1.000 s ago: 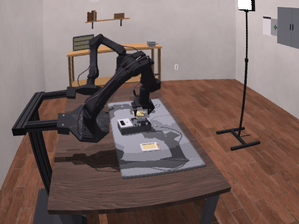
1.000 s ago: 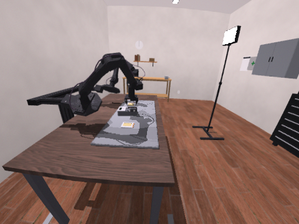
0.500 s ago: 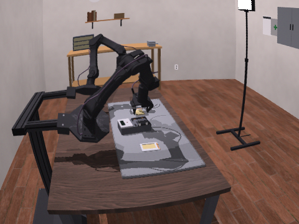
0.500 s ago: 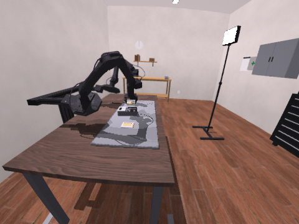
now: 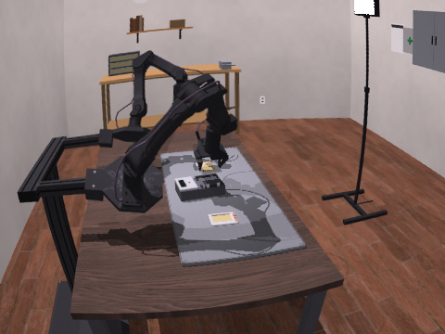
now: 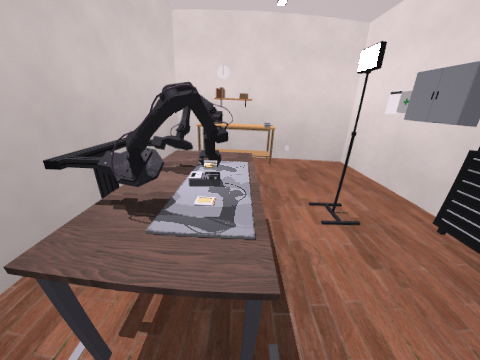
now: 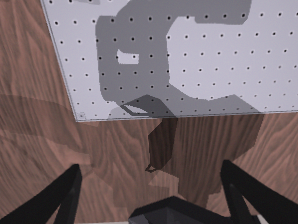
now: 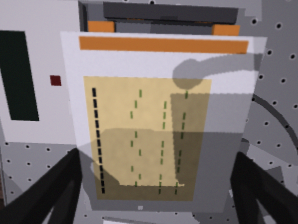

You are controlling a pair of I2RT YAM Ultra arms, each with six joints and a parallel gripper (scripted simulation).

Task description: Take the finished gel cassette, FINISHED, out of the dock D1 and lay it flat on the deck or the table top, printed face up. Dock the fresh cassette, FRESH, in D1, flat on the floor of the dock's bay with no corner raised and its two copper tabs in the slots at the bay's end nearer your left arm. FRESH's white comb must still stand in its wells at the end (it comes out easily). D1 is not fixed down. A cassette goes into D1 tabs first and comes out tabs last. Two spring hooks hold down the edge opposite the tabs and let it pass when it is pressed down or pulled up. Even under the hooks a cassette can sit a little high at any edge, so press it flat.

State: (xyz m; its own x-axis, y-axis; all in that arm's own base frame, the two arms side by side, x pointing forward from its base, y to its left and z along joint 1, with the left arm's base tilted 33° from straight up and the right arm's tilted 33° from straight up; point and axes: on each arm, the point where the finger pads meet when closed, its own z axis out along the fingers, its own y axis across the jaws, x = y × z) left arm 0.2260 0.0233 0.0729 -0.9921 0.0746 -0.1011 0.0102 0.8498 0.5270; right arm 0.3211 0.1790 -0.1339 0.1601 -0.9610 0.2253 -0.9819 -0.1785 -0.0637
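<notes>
FINISHED, its gel marked with green dashes and a dark ladder line, is up off the deck by the dock D1, its orange-striped tab end pointing toward the left arm's side. Its long axis appears to run from that end back to the opposite edge, probably with some tilt, though the foreshortened view makes this hard to judge. The right gripper has its fingers set wide, clamped on the cassette's two sides. On the deck, FRESH lies flat, well apart from D1, its orange end pointing away from the arms' mounts. The left gripper is spread almost fully, holding nothing, over the wooden table top near a deck corner.

The gel cassette in the right end effector now shows a little higher in the top view, shifted toward the desk's far short edge (whether it climbs, slides that way or both, I can't tell). A second ago it shows close against the far side of the dock; now a narrow strip of deck shows between them. The right forearm and wrist shift slightly too, the wrist pictured nearer that far edge.
</notes>
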